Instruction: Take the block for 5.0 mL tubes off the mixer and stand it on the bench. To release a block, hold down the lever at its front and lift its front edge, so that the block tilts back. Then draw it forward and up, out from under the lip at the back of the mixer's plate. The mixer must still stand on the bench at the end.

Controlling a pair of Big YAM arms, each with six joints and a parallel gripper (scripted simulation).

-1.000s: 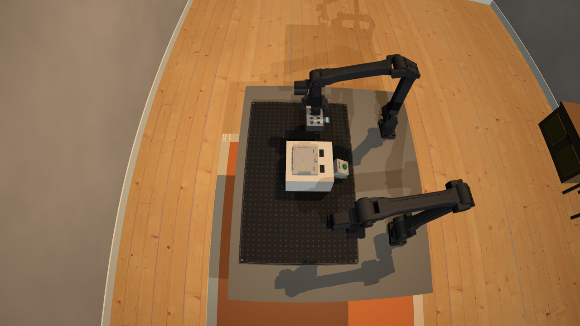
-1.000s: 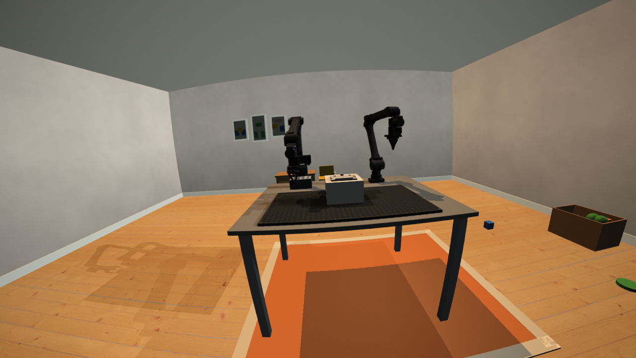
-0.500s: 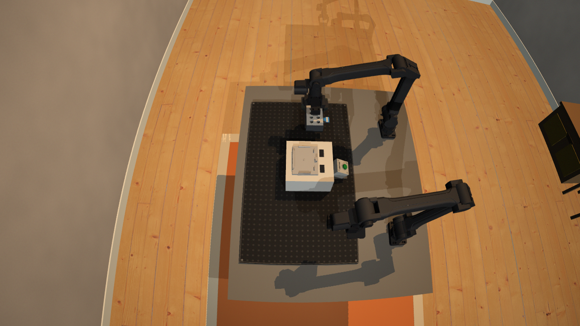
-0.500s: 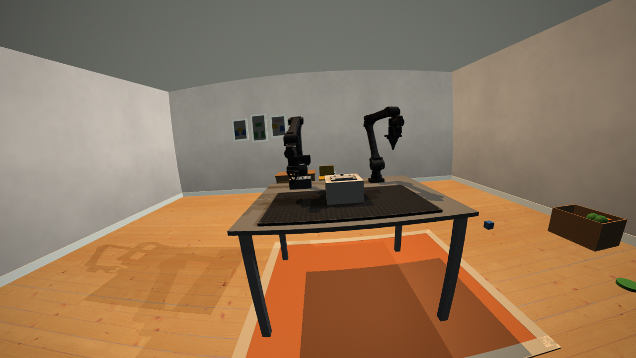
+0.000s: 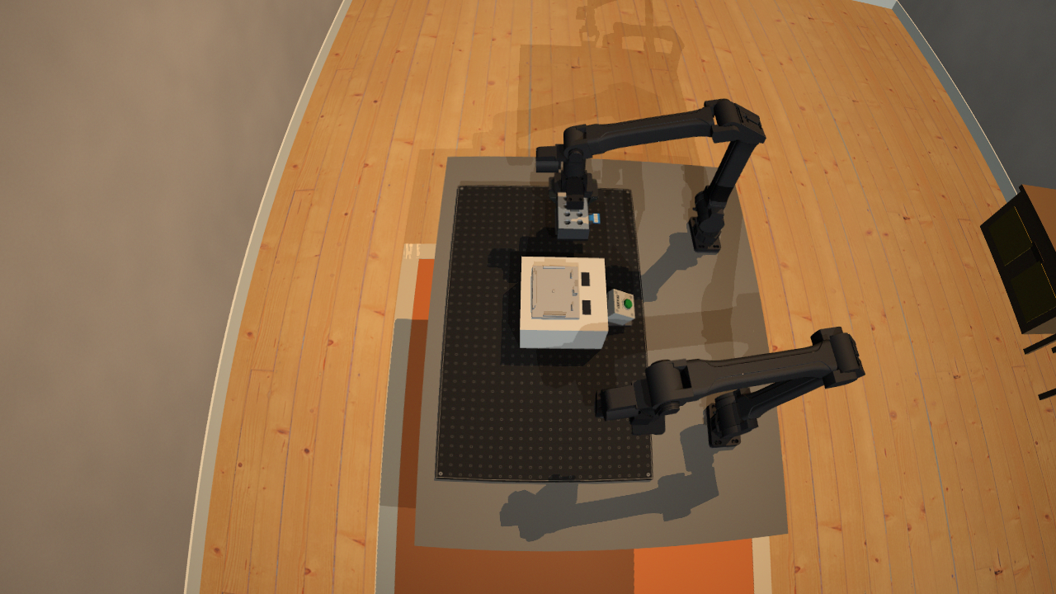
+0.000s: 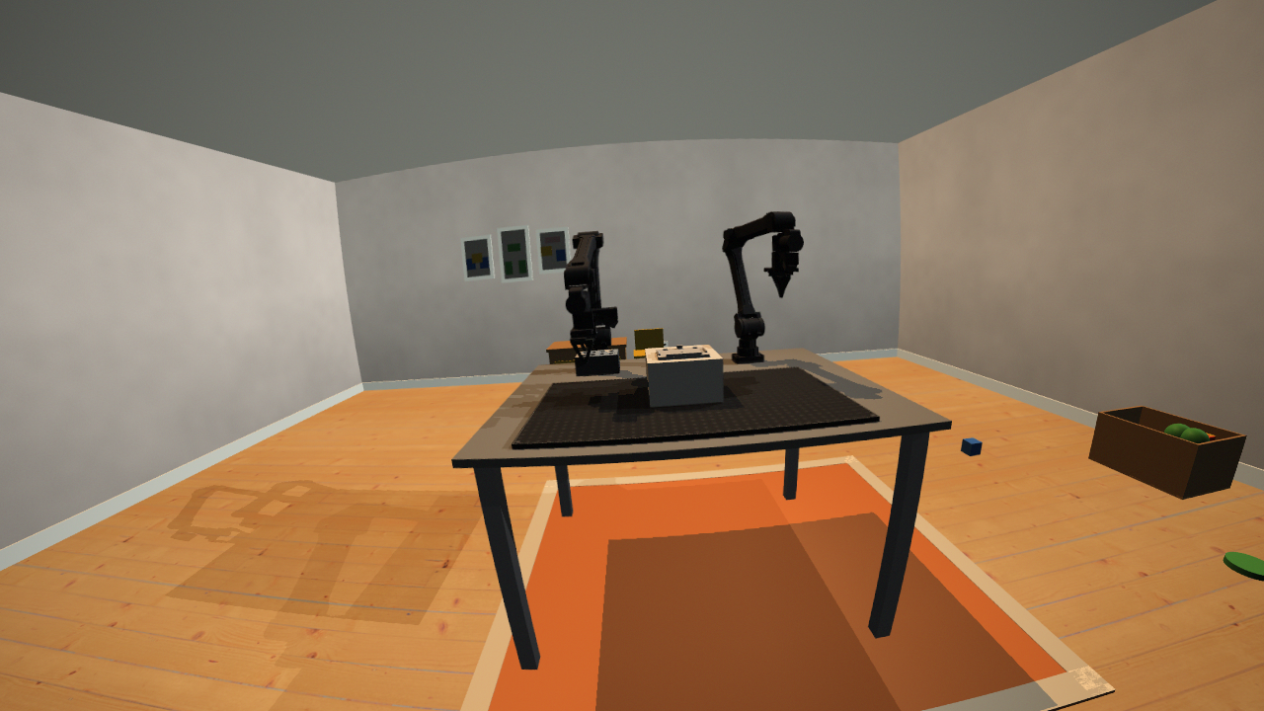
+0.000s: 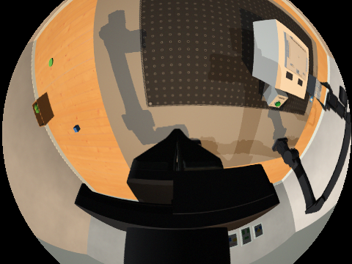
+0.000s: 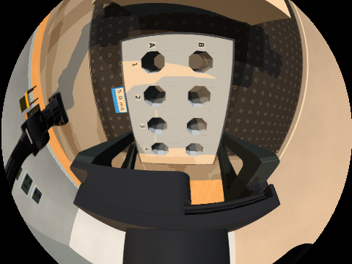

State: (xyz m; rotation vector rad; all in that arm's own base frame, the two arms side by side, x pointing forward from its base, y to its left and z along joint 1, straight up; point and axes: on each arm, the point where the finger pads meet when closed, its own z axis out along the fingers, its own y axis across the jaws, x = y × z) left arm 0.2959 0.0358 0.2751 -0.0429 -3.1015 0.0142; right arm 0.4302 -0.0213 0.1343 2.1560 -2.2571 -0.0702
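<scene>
Gray eight-hole block [image 5: 572, 225] [image 6: 597, 362] [image 7: 314, 87] [image 8: 178, 110], off the white mixer [image 5: 563, 338] [image 6: 684, 381] [image 7: 265, 51].

Lab-style bench in a wood-floored room, white mixer [image 5: 563, 338] [image 6: 684, 381] [image 7: 265, 49], tube block [image 5: 572, 227] [image 6: 597, 363] [image 8: 178, 81] labelled 5.0 mL
</scene>
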